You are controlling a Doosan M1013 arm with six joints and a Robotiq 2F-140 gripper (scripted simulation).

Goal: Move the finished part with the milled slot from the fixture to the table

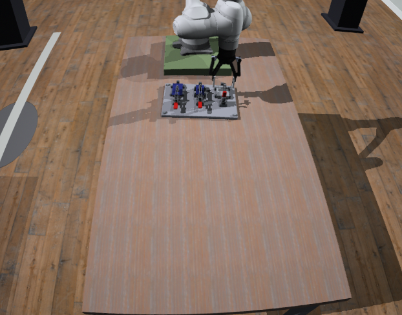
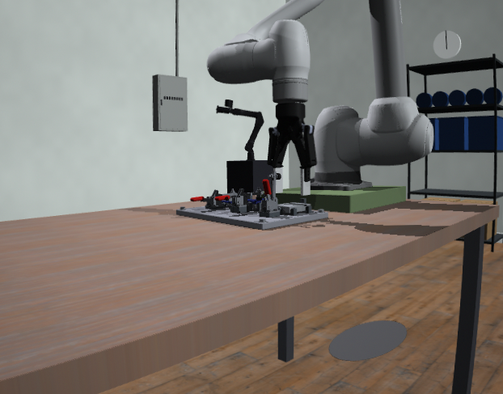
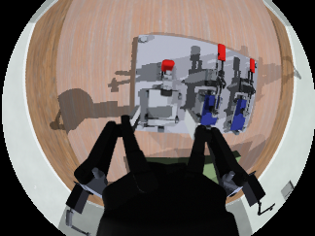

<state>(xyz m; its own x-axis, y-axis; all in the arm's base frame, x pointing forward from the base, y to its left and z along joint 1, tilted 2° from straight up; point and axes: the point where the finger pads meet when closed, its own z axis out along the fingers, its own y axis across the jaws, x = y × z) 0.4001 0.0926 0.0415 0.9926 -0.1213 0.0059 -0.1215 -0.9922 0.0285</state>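
Observation:
The grey fixture plate [image 1: 197, 114] [image 2: 247, 221] [image 3: 182, 50] lies at the far end of the table. Two blue blanks [image 1: 177, 89] [image 1: 200, 89] [image 3: 210, 108] [image 3: 237, 115] sit in its left and middle nests, and their red clamp handles [image 1: 175, 105] [image 2: 198, 198] lie flat. The grey finished part [image 1: 222, 90] [image 2: 295, 206] [image 3: 158, 103] sits in the right nest. Its red clamp handle [image 1: 224, 94] [image 2: 266, 187] [image 3: 167, 64] stands upright. My gripper [image 1: 223, 80] [image 2: 291, 186] [image 3: 162, 114] is open and empty. It hangs straight above the finished part, with a fingertip on each side and a little higher than it.
The arm's green base block [image 1: 197, 65] [image 2: 352, 197] stands just behind the fixture. A black box with a small jointed arm [image 2: 247, 174] stands beyond the table. A black shelf rack [image 2: 458, 148] is off to the right. The table [image 1: 208, 206] stretches long toward the front.

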